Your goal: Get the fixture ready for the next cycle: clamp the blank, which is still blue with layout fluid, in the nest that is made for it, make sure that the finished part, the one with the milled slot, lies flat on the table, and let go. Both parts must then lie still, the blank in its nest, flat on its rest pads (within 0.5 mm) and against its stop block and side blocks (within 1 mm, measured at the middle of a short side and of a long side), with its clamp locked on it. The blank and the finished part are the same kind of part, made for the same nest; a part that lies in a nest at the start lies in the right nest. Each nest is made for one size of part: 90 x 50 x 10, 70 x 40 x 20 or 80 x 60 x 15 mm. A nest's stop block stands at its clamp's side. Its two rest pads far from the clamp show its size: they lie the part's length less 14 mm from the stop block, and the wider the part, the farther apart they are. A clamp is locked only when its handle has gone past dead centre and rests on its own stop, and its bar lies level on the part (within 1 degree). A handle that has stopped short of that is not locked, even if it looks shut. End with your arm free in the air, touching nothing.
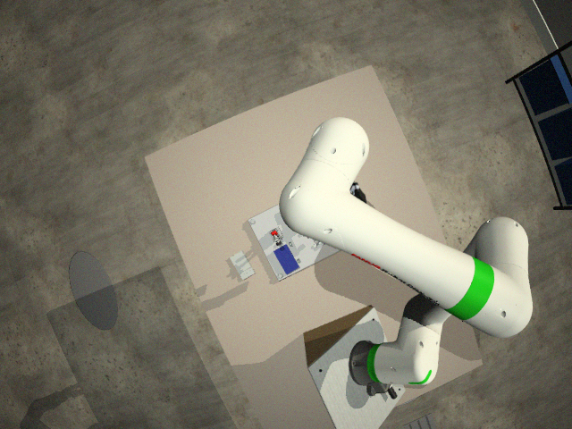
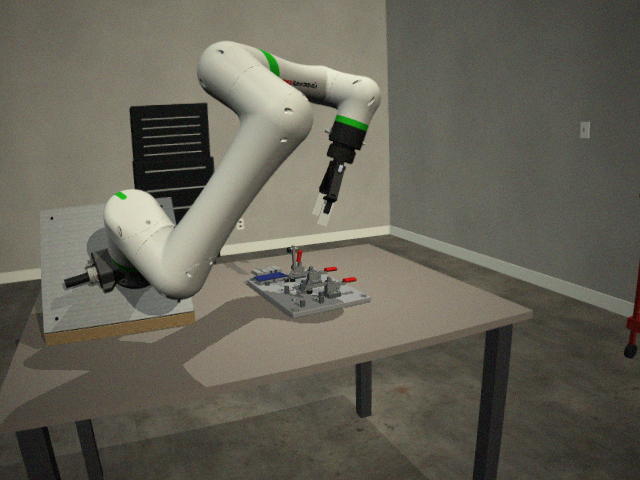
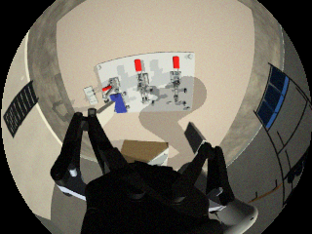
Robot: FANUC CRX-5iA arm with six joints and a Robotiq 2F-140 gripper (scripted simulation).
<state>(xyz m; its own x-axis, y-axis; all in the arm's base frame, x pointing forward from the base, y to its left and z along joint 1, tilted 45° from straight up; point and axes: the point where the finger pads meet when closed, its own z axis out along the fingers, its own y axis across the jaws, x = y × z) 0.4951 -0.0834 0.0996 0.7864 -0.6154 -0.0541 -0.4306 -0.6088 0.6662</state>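
Observation:
The blue blank (image 1: 285, 259) (image 2: 271, 276) (image 3: 119, 101) lies on the grey fixture plate (image 1: 258, 222) (image 2: 356, 299) (image 3: 189, 58), in the end nest. That nest's clamp handle (image 2: 298, 254) (image 1: 275, 232) stands upright. The other two red handles (image 2: 329, 268) (image 2: 349, 279) lie level over empty nests. The grey finished part (image 1: 241, 265) (image 2: 263, 269) (image 3: 88, 94) lies low on the table beside the plate, near the blank. My gripper (image 2: 321, 212) (image 3: 151, 118) is open and empty, high above the plate.
The arm hides the far half of the plate in the top view. The robot's base stands on a raised board (image 2: 62, 310) at the table's end. A black chair (image 2: 170, 149) stands behind the table (image 2: 439, 310).

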